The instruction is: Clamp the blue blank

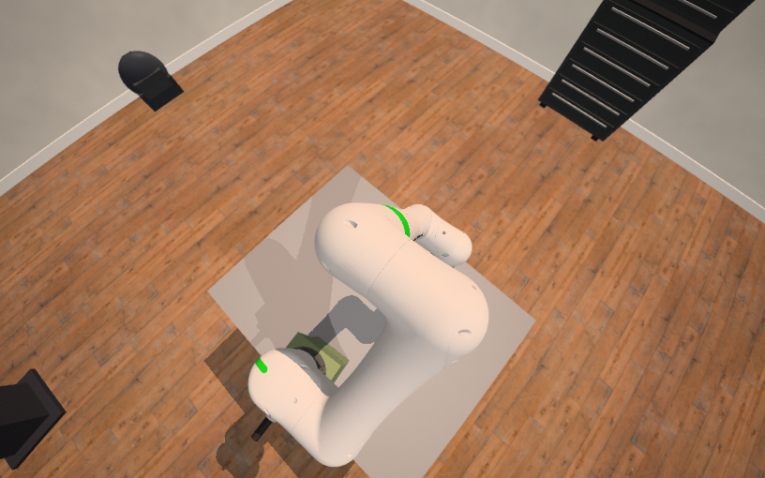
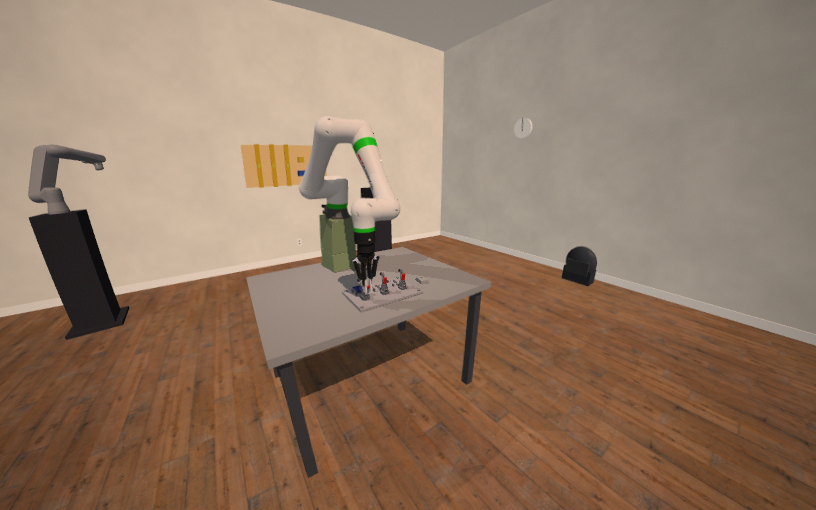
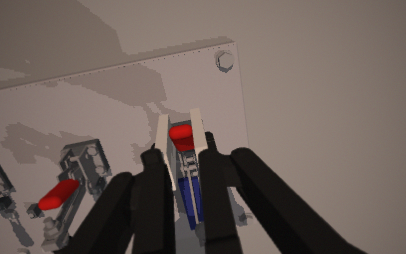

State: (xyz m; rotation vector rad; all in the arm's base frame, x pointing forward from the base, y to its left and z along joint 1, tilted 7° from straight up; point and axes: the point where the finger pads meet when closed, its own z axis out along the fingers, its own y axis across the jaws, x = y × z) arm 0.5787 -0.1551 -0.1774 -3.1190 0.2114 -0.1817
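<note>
In the wrist view my gripper [image 3: 182,126] is shut on the red handle [image 3: 181,138] of the clamp at the fixture plate's [image 3: 125,100] right end. The blue blank [image 3: 190,200] lies in that nest under the clamp's bar, partly hidden by my fingers. In the exterior view the gripper [image 2: 365,282] points down over the plate's [image 2: 385,300] left nest, where a bit of the blue blank [image 2: 359,291] shows. A small grey block [image 2: 422,280], apparently the finished part, lies on the table to the right of the plate. In the top view the arm hides the fixture.
A second clamp with a red handle [image 3: 59,194] stands to the left on the plate; two more clamps [image 2: 383,282] [image 2: 401,277] show in the exterior view. A bolt head [image 3: 224,60] marks the plate's corner. The arm's green pedestal [image 2: 336,243] [image 1: 333,360] stands on the table [image 2: 300,312] [image 1: 496,337] behind.
</note>
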